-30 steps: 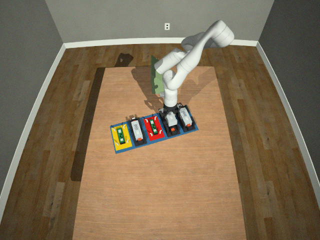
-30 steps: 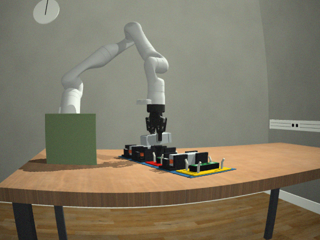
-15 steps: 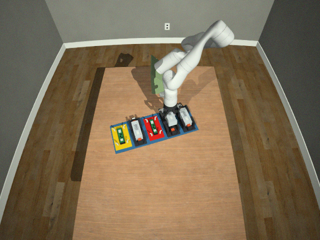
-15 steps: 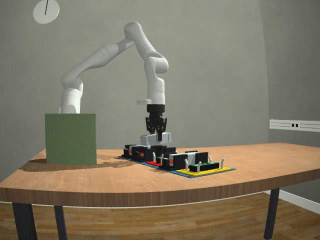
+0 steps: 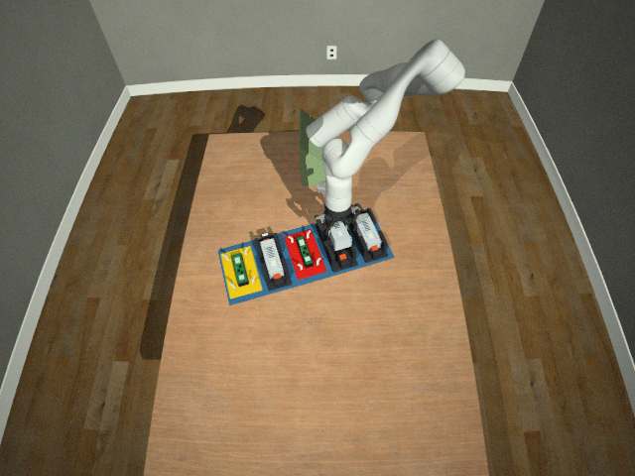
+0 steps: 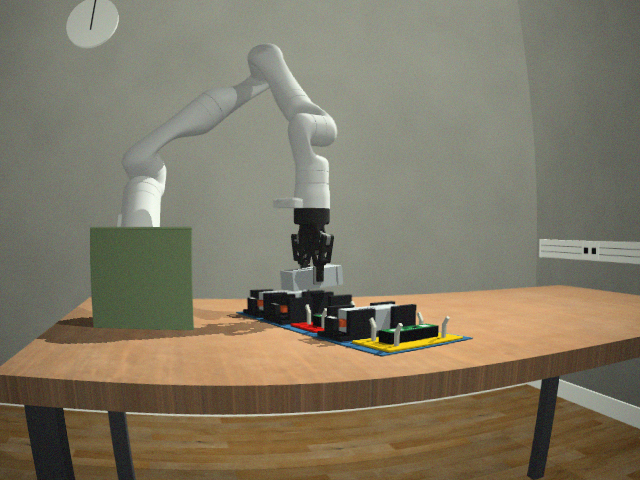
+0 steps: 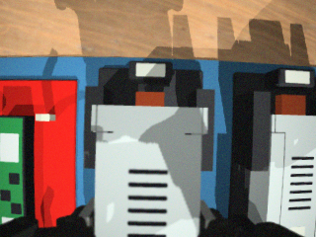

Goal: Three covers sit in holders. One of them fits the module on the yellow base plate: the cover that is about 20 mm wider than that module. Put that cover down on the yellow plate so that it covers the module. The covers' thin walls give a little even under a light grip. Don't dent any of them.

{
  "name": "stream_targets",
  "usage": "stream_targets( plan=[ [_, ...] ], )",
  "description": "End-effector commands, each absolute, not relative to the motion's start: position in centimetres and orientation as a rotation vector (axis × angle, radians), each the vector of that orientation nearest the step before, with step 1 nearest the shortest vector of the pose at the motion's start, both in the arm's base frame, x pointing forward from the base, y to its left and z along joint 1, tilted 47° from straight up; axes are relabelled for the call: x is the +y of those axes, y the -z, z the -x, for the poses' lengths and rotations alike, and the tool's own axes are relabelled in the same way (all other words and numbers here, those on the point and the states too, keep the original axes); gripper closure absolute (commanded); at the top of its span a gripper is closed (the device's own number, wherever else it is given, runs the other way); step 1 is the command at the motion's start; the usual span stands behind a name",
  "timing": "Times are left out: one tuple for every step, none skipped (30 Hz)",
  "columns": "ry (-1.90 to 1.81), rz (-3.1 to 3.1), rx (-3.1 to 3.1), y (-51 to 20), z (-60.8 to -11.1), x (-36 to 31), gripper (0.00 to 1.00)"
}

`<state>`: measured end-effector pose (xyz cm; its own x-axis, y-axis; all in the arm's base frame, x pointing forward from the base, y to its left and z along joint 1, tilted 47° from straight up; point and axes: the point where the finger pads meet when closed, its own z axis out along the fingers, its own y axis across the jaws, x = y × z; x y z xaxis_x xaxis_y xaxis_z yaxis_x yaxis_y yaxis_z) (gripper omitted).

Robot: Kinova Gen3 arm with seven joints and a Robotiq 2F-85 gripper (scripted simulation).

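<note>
Matt wood-grain table [image 5: 317, 369], smooth pale-grey cover [image 7: 148, 168], glossy white arm [image 6: 310, 155].

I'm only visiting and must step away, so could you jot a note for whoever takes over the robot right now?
Gripper: shut on the middle grey cover, lifted clear above its black holder.
Other two covers: in their holders, one beside the yellow plate, one at the far end.
Yellow plate: green module uncovered.
Red plate: a second module, uncovered.
Done: one cover picked up.
Left: carry it to the yellow plate, lower it over the module, release gently; the walls dent easily.
</note>
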<state>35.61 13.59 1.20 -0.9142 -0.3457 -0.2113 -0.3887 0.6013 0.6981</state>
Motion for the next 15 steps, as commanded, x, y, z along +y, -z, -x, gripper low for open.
stream_targets(
  plan=[
    [-1.222,0.632,2.762,-1.8,-35.8,12.9,1.0],
    [-1.222,0.632,2.762,-2.0,-35.8,12.7,1.0],
    [-1.222,0.632,2.762,-2.2,-35.8,12.5,1.0],
    [-1.222,0.632,2.762,-2.4,-35.9,12.3,1.0],
    [-1.222,0.632,2.762,-2.6,-35.9,12.1,1.0],
    [-1.222,0.632,2.762,-2.8,-35.9,11.9,1.0],
    [-1.222,0.632,2.762,-3.0,-36.0,11.6,1.0],
    [-1.222,0.632,2.762,-3.2,-36.0,11.4,1.0],
    [-1.222,0.632,2.762,-3.2,-36.0,11.4,1.0],
    [-1.222,0.632,2.762,-3.2,-36.0,11.4,1.0],
    [-1.222,0.632,2.762,-3.2,-36.0,11.4,1.0],
    [-1.222,0.632,2.762,-3.2,-36.0,11.4,1.0],
    [-1.222,0.632,2.762,-3.2,-36.0,11.4,1.0],
    [-1.222,0.632,2.762,-3.2,-36.0,11.4,1.0],
    [-1.222,0.632,2.762,-3.2,-36.0,11.4,1.0]
  ],
)
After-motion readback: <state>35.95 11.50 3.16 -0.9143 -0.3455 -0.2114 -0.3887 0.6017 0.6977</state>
